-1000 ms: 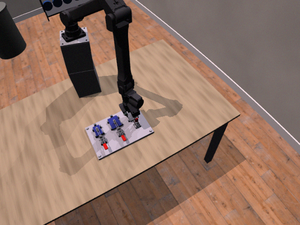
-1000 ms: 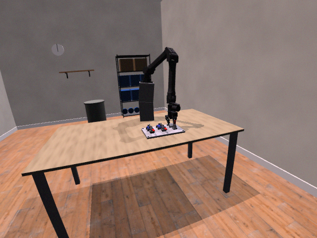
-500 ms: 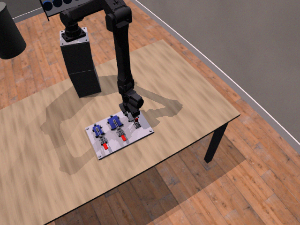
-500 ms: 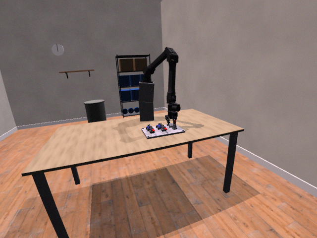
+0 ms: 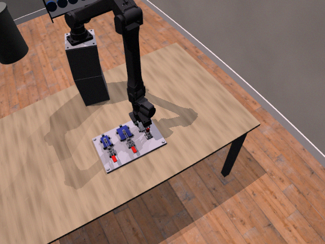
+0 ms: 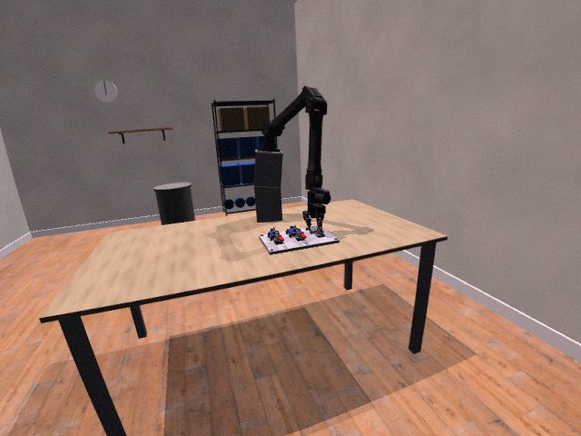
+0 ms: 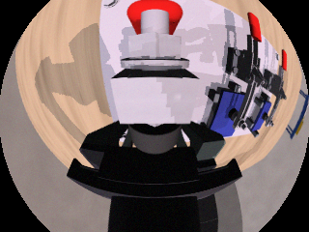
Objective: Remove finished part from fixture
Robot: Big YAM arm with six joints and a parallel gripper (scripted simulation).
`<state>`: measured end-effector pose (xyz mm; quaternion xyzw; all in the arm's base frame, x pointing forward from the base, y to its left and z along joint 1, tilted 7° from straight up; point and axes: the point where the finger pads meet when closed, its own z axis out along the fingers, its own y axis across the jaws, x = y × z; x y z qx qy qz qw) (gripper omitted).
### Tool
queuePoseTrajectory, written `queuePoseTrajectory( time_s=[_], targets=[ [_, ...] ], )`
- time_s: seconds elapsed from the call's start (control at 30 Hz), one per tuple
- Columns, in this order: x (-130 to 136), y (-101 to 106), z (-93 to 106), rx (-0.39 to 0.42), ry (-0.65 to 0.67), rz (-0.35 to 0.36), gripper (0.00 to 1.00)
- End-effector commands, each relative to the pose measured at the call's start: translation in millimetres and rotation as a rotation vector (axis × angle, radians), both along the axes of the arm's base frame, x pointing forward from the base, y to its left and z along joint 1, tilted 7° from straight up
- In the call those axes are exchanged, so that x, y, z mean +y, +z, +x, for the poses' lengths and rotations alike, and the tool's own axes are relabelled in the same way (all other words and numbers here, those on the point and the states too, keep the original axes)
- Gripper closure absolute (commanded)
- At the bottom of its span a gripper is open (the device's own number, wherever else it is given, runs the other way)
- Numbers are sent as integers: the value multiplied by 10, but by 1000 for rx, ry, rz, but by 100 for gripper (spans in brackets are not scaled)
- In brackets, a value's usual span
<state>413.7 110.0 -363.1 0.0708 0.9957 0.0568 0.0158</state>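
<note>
Fingers (image 5: 141, 126) (image 6: 313, 226): pinching pale finished part (image 5: 141, 128) (image 7: 154, 101) | fixture plate (image 5: 155, 143) (image 6: 307, 243) (image 7: 203, 29): beneath | blue blanks (image 5: 121, 131) (image 6: 292, 231) (image 7: 225, 113): both clamped

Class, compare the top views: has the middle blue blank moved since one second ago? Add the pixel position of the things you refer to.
No: the middle blue blank (image 5: 120, 132) (image 6: 290, 232) (image 7: 226, 113) shows no visible shift against the pedestal (image 5: 84, 63) (image 6: 269, 187) in the top view.
</note>
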Motion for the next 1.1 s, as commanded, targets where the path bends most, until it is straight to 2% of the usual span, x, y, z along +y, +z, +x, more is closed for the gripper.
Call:
queuePoseTrajectory(
  time_s=[0.0,0.43,0.6,1.07],
  targets=[
    [42,-84,-67,8,10,-3,100],
    [24,-74,-113,18,11,-6,100],
    [48,118,47,-12,10,1,100],
    [-13,225,39,-7,8,0,100]
  ],
)
